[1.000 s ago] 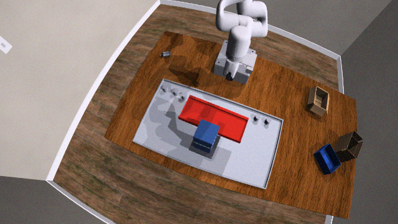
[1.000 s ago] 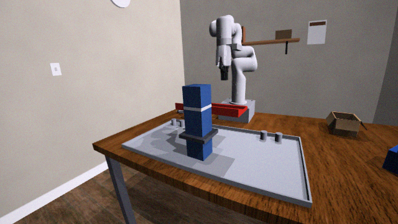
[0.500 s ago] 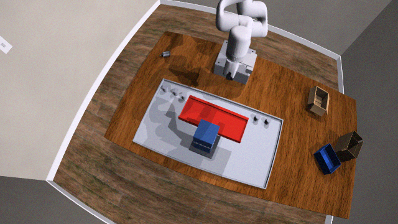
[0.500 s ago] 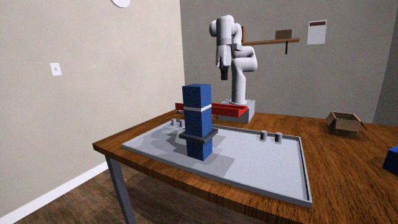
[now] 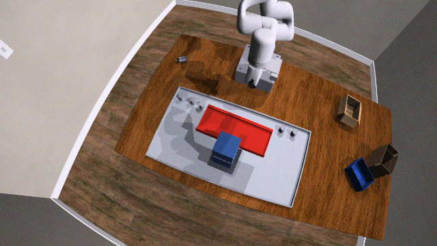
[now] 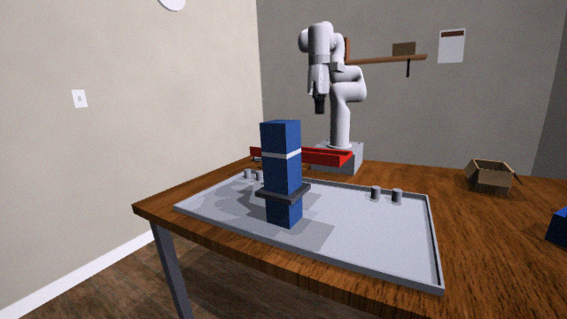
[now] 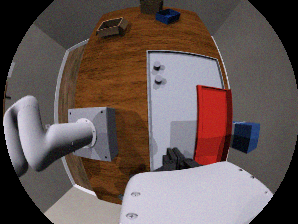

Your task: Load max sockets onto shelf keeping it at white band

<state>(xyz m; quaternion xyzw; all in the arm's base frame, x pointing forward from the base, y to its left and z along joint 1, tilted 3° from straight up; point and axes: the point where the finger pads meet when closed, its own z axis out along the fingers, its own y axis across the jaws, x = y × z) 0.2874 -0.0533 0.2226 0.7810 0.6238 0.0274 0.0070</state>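
Red shelf (image 5: 235,128) (image 6: 325,157) (image 7: 214,125) beside white band (image 6: 282,155), no sockets aboard; hard set-down could slide it. Gripper (image 5: 252,84) (image 6: 320,110) (image 7: 170,156), toward twelve o'clock from above, fingers pressed together.

No change can be made out between the earlier pictures and now, in either the top or the exterior view, whether at left or right, near or far. For the wrist view there is no earlier picture, so any change there cannot be told.
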